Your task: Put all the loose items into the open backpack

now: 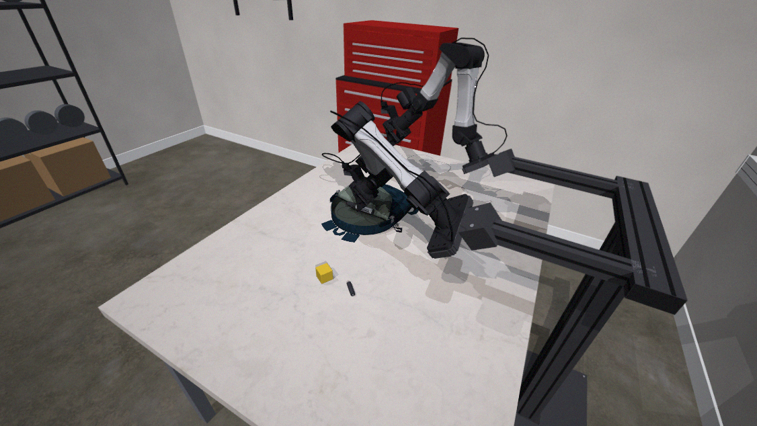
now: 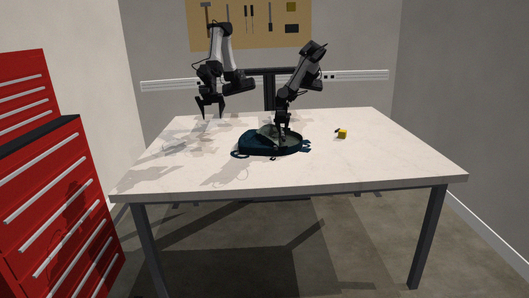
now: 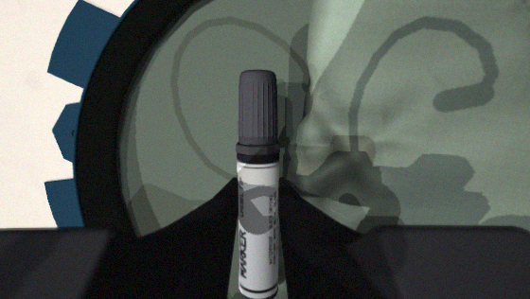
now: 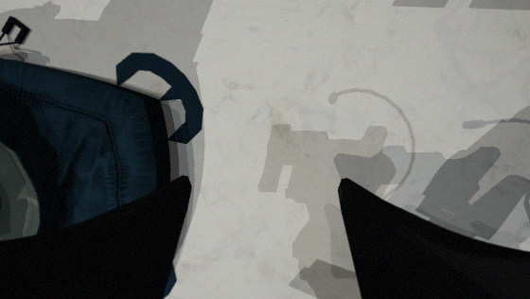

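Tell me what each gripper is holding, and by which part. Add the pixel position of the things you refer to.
The left gripper (image 2: 283, 129) (image 3: 258, 182) grips a marker (image 3: 258, 208) by its white barrel, below the dark cap. The right gripper (image 2: 212, 117) (image 4: 264, 181) is open, with nothing between its fingers.
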Controlling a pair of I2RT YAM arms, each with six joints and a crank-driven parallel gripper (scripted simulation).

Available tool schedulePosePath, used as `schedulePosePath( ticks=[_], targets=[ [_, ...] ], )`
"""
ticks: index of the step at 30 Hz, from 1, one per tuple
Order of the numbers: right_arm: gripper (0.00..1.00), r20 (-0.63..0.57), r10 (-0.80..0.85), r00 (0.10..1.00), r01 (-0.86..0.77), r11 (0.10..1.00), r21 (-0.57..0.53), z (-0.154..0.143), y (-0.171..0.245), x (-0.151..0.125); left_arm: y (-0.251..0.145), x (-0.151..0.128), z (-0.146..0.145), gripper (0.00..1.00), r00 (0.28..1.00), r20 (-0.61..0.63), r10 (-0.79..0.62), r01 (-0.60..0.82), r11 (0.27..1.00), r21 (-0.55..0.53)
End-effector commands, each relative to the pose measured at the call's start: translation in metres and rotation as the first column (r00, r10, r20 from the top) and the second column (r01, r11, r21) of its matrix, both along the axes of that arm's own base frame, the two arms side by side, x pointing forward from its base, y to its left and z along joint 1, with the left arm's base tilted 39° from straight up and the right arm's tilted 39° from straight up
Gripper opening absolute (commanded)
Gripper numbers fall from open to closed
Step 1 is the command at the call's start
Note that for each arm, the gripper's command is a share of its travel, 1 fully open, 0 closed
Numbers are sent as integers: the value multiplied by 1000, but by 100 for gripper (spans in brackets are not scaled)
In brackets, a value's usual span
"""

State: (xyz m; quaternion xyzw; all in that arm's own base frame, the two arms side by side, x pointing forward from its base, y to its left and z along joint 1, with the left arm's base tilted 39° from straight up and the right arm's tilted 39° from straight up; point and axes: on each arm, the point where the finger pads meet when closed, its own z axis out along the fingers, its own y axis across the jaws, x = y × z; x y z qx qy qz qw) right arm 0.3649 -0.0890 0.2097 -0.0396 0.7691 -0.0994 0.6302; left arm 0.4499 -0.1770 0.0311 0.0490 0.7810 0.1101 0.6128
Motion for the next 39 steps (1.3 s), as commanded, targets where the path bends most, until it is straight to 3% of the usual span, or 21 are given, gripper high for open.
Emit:
schedulePosePath(
  ticks=[1, 5, 6, 10, 22, 23, 27, 30, 32, 39],
  targets=[
    [90, 18, 4, 1000, -4, 1000, -6, 7, 1, 1, -1, 10, 3, 16, 1000, 21, -4, 4, 1000, -10],
    [90, 18, 4, 1000, -4, 1000, -6, 7, 1, 1, 0, 12, -1, 16, 1000, 21, -4, 4, 1000, -10],
    [90, 18, 4, 1000, -4, 1000, -6, 7, 1, 1, -4, 14, 21, 16, 998, 61, -6, 9, 999, -41],
    [90, 18, 4, 1000, -4, 1000, -6, 7, 1, 1, 0, 13, -2, 16, 1000, 23, -3, 3, 1000, -15],
    [90, 18, 4, 1000, -4, 1000, -6, 7, 1, 1, 0, 16, -6, 16, 1000, 23, -6, 7, 1000, -15],
    [90, 18, 4, 1000, -4, 1000, -6, 7, 1, 1, -2, 19, 15, 16, 998, 62, -5, 8, 999, -40],
    [90, 18, 4, 1000, -4, 1000, -6, 7, 1, 1, 3, 18, -9, 16, 1000, 21, -1, 2, 1000, -13],
    [90, 18, 4, 1000, -4, 1000, -6, 7, 1, 1, 0, 19, 1, 16, 999, 41, -6, 7, 1000, -24],
    [90, 18, 4, 1000, -4, 1000, -6, 7, 1, 1, 3, 19, -11, 16, 1000, 21, -2, 2, 1000, -11],
    [90, 18, 4, 1000, -4, 1000, -6, 7, 1, 1, 3, 20, -13, 16, 1000, 21, -4, 4, 1000, -11]
  ],
)
